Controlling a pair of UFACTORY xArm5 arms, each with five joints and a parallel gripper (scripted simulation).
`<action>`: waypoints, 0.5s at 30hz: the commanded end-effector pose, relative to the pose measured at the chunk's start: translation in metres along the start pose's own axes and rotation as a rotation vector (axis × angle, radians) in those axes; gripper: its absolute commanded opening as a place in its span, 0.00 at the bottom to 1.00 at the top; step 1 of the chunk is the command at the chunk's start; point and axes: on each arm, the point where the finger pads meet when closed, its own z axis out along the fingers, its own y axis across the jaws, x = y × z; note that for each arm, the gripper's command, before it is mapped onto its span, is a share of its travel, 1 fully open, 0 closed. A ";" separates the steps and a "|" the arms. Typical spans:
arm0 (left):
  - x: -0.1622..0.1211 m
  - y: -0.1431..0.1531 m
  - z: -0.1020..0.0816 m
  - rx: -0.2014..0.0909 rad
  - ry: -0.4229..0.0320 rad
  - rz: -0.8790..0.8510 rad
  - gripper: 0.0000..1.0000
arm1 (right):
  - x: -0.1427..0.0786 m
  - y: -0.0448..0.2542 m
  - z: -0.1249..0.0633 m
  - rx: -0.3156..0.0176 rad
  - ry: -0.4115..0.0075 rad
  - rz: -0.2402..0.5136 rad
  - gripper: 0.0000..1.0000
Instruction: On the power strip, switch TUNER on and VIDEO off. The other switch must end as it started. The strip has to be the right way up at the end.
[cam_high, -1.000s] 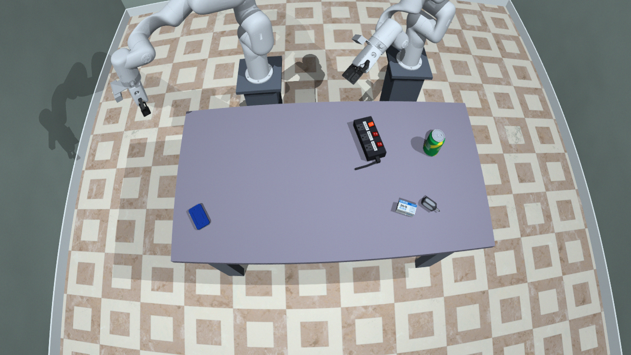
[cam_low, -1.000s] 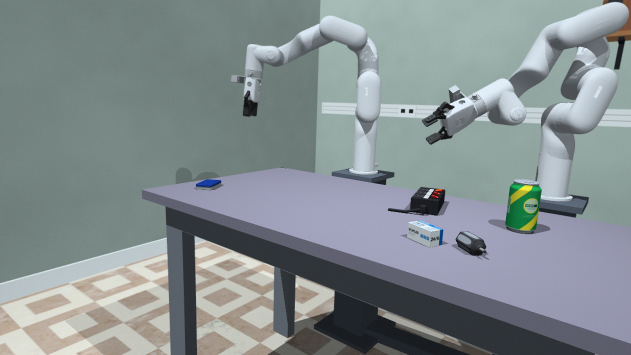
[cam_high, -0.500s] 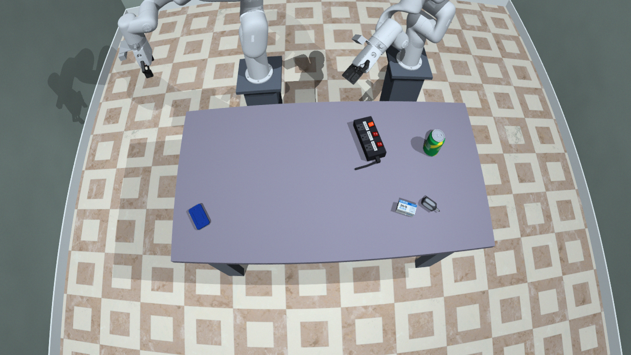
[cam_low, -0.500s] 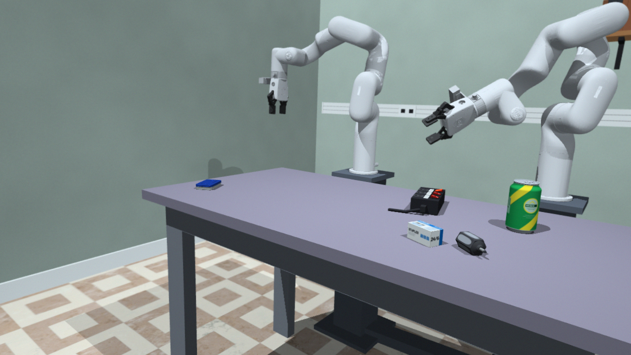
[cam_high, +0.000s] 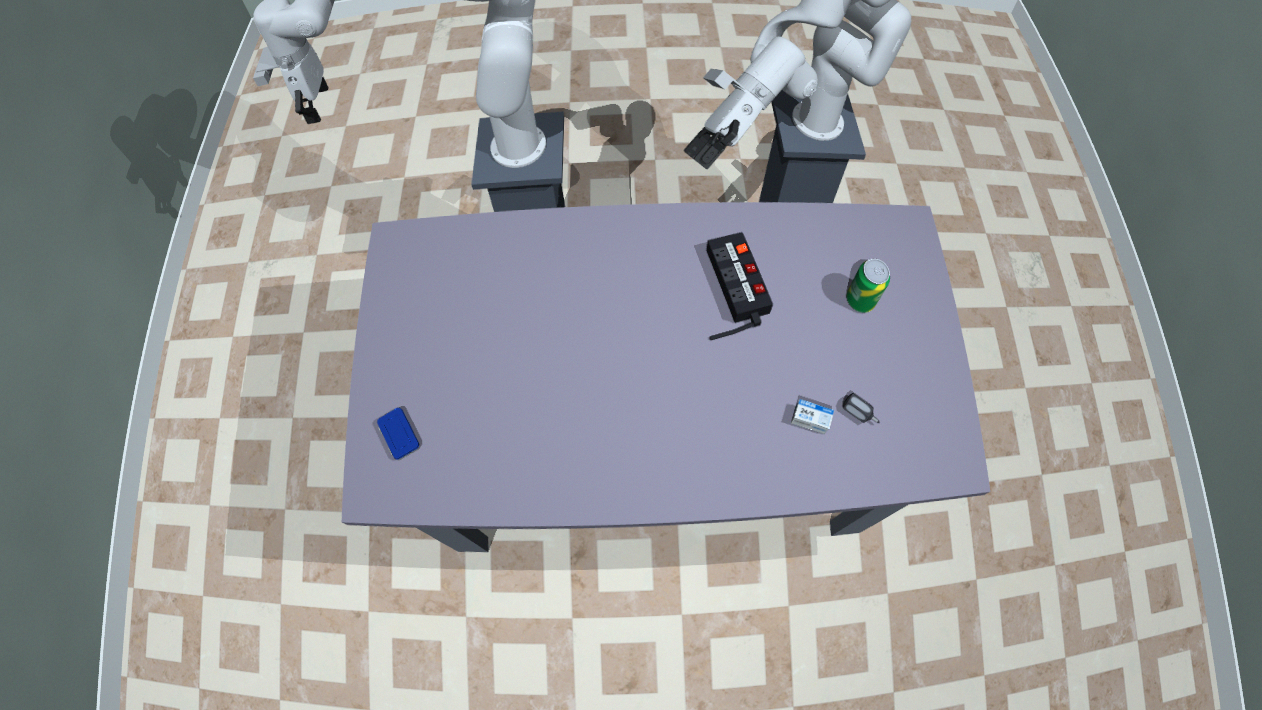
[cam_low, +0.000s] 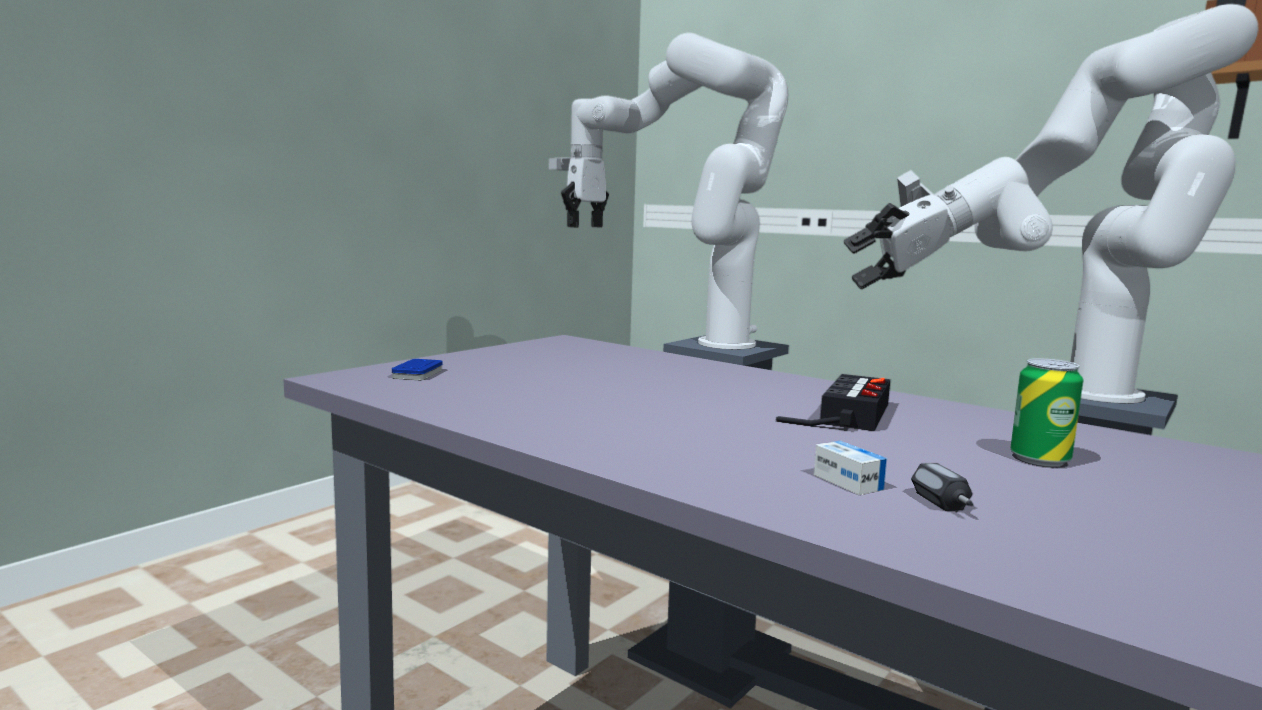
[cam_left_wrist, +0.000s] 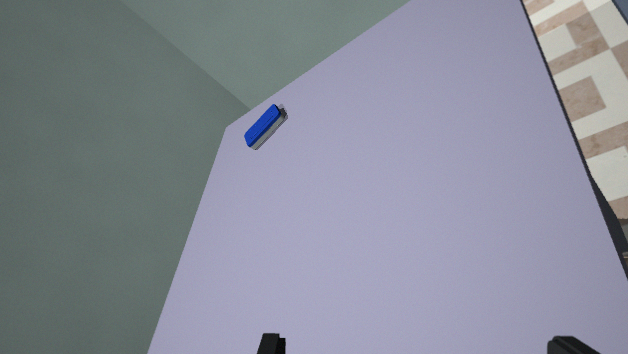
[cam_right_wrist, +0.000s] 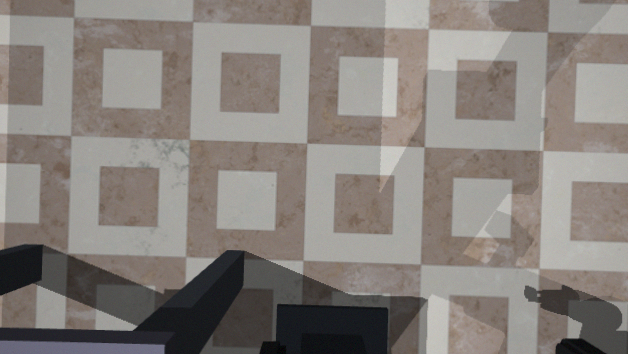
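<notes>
From my station I have the power strip (cam_high: 728, 284) (cam_low: 833, 408) on the tabletop (cam_high: 564, 370) (cam_low: 617, 441) (cam_left_wrist: 375, 210) (cam_right_wrist: 82, 348), sockets and switches facing up, its short black cord (cam_high: 732, 332) (cam_low: 804, 421) trailing from one end; of its three rockers, the one farthest from the cord (cam_high: 742, 248) looks bright orange and the other two darker red, but the labels are too small for me to read, so I cannot tell which is TUNER or VIDEO; my left gripper (cam_high: 711, 146) (cam_low: 869, 262) (cam_left_wrist: 420, 345) hangs beyond the table edge on the strip's side, fingers spread with nothing between them; my right gripper (cam_high: 311, 102) (cam_low: 585, 220) (cam_right_wrist: 424, 347) is well away from the strip, above the floor past the table, pointing down, also spread and holding nothing; the green can (cam_high: 868, 287) (cam_low: 1047, 415) stands upright near the strip; the staple box (cam_high: 811, 415) (cam_low: 848, 468) and a small dark grey tool (cam_high: 857, 407) (cam_low: 941, 485) lie side by side, apart; a blue-topped block (cam_high: 398, 432) (cam_low: 416, 367) (cam_left_wrist: 263, 126) lies near the far corner from them.
</notes>
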 end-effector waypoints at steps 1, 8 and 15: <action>0.001 -0.001 0.000 0.003 0.002 0.000 1.00 | -0.002 0.008 -0.002 0.000 0.002 0.017 1.00; 0.001 -0.001 0.000 0.003 0.002 0.000 1.00 | -0.007 0.018 -0.002 0.000 -0.003 0.041 1.00; 0.001 -0.001 0.000 0.003 0.002 0.000 1.00 | -0.008 0.020 -0.002 0.000 -0.004 0.045 1.00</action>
